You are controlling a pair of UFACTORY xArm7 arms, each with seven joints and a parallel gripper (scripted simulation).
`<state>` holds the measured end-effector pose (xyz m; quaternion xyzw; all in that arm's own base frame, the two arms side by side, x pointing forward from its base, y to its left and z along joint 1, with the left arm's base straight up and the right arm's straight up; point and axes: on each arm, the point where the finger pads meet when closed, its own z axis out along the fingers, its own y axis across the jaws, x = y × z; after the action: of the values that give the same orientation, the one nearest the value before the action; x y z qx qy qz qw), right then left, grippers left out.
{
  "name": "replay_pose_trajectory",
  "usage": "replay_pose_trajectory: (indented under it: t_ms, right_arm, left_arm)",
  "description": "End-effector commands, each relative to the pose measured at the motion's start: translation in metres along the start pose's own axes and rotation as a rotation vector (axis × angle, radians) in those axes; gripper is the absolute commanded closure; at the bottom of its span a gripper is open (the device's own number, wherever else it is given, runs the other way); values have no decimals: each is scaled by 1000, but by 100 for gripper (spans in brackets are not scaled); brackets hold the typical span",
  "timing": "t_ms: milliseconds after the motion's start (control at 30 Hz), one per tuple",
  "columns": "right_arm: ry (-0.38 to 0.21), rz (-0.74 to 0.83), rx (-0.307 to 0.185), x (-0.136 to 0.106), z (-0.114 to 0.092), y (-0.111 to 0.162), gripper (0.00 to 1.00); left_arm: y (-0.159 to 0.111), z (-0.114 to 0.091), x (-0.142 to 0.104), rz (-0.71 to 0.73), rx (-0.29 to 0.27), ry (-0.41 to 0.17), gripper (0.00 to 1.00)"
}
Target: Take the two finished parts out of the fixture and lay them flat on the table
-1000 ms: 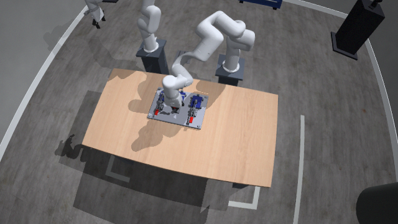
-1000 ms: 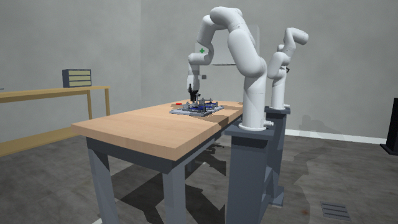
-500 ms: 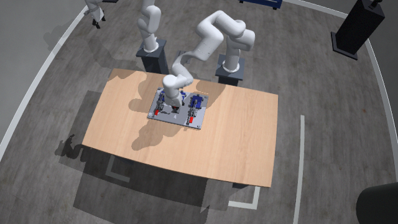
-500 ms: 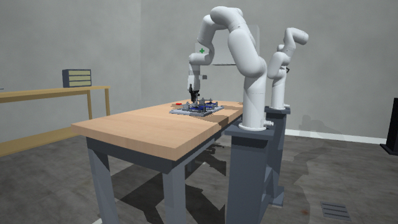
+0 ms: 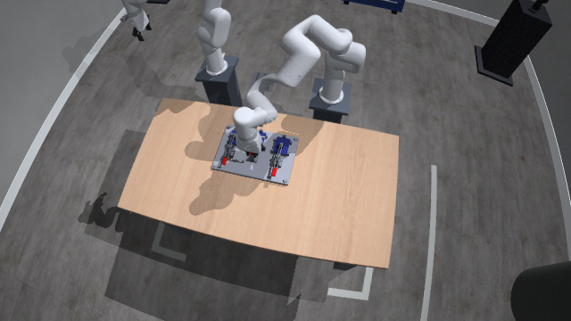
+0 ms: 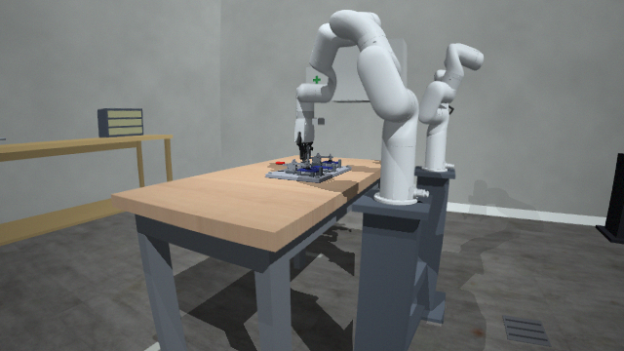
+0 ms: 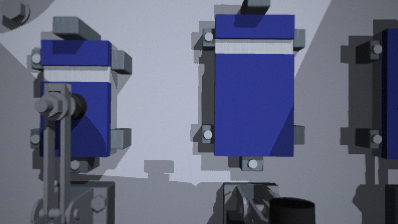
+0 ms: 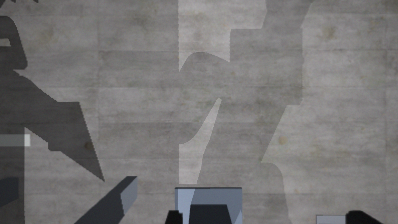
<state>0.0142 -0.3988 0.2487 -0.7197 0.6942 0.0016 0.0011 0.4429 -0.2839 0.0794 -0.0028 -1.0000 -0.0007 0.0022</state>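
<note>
The fixture plate (image 5: pixel 237 170) (image 7: pixel 160 100) holds three blue blocks. The left slotted part (image 7: pixel 75 120) has a clamp arm (image 7: pixel 49 150) pressed on it. The middle slotted part (image 7: pixel 254 100) sits between its stops with nothing over its top; its clamp tip (image 7: pixel 292 207) stands back from it. The third block (image 5: pixel 282 142) (image 7: pixel 391 95) shows only an edge in the left wrist view, so no slot can be judged there. My left gripper (image 5: pixel 252 157) (image 6: pixel 305 158) is slightly open around the middle clamp's red handle. My right gripper (image 5: pixel 144 33) is open and empty, off the table.
Red clamp handles (image 5: pixel 225 160) (image 5: pixel 274 171) stick out on both sides of my left gripper. Metal stops (image 7: pixel 121 138) and pins surround the blocks. The plate lies on the wooden table (image 5: pixel 330 192) (image 6: pixel 219 195). The left arm (image 5: pixel 301 53) reaches over the table's back edge.
</note>
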Motion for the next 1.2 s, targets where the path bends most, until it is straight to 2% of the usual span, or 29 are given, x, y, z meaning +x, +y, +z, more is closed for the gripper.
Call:
replay_pose_trajectory:
  t_ms: [0,867,1167]
  right_arm:
    - [4,0,1,1,-1,0,0]
    - [4,0,1,1,-1,0,0]
    - [4,0,1,1,-1,0,0]
  left_arm:
    - [-1,-3,-3,-1,4,-8,52]
    - [-1,-3,-3,-1,4,-8,52]
    - [-1,-12,-3,-1,4,-8,52]
